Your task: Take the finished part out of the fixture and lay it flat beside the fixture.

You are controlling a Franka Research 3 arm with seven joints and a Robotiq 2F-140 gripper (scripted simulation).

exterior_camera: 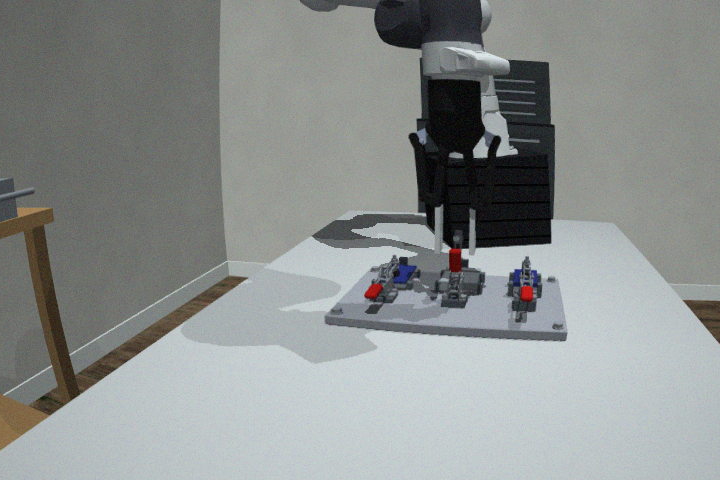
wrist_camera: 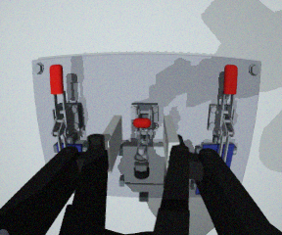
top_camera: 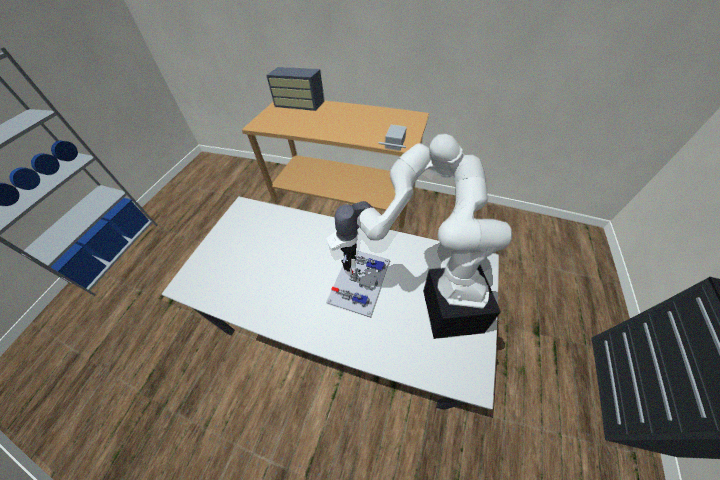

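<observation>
Gripper (top_camera: 352, 275) (exterior_camera: 455, 253) (wrist_camera: 142, 127), one, fingers parted, nothing grasped, held above the middle clamp; finished part (top_camera: 367, 278) (exterior_camera: 472, 281) (wrist_camera: 142, 183), grey, one, seated on the fixture plate (top_camera: 349, 305) (exterior_camera: 429, 321) (wrist_camera: 107, 78) between two blue blanks (top_camera: 375, 264) (exterior_camera: 404, 274) (wrist_camera: 229, 156), lower and robot-base side of the fingertips.

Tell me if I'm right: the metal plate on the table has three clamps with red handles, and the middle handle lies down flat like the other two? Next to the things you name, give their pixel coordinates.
Not quite: the middle red handle (exterior_camera: 455, 260) (wrist_camera: 141, 122) stands up, as the exterior view shows. The plate (exterior_camera: 446, 329) (wrist_camera: 117, 73) on the table does have three clamps with red handles.
</observation>
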